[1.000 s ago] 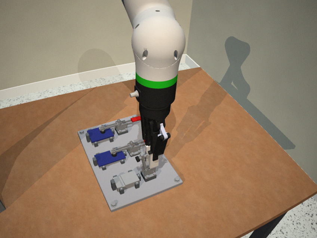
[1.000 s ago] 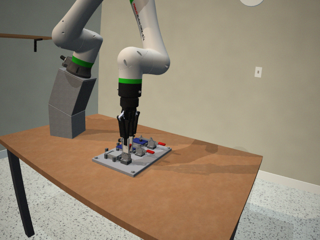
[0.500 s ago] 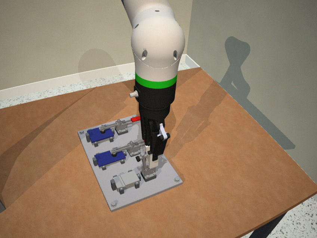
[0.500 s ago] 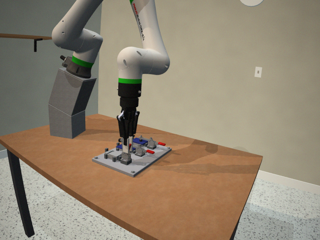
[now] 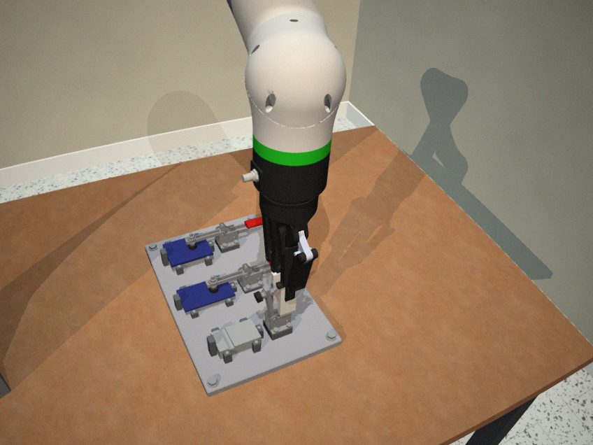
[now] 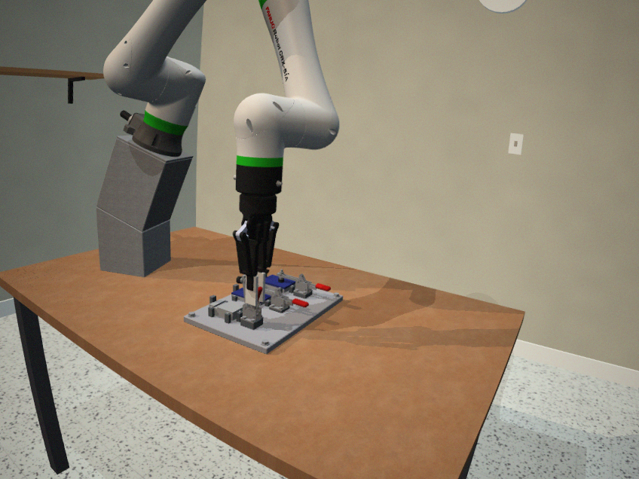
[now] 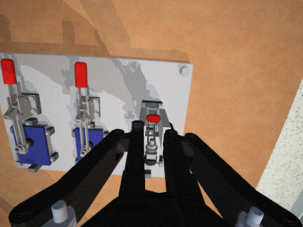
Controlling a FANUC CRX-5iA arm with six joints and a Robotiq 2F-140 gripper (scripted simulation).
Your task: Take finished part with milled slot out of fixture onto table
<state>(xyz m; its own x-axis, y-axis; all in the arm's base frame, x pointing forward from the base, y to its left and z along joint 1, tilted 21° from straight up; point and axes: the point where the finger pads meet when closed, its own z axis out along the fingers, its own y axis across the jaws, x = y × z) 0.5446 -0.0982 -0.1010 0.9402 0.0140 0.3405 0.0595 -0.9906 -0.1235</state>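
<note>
The grey fixture plate (image 5: 249, 364) holds three nests. The finished grey part (image 5: 238, 335) lies in the nearest nest with no clamp arm over it. Its toggle clamp (image 5: 274, 313) stands upright beside it, red handle tip (image 7: 154, 118) pointing up. My gripper (image 5: 289, 294) hangs straight down over this clamp, its fingers nearly shut, standing on either side of the handle without squeezing it; this also shows in the wrist view (image 7: 154, 133). Two blue blanks (image 5: 187, 252) (image 5: 205, 294) lie in the far nests, each with a clamp arm down on it and a red handle lying flat (image 7: 81, 74) (image 7: 8, 71).
The plate (image 6: 263, 319) sits mid-table. The arm's grey pedestal (image 6: 136, 216) stands at the table's far left corner. Bare table top surrounds the plate, widest to the right. The table's edge is close in front of the plate.
</note>
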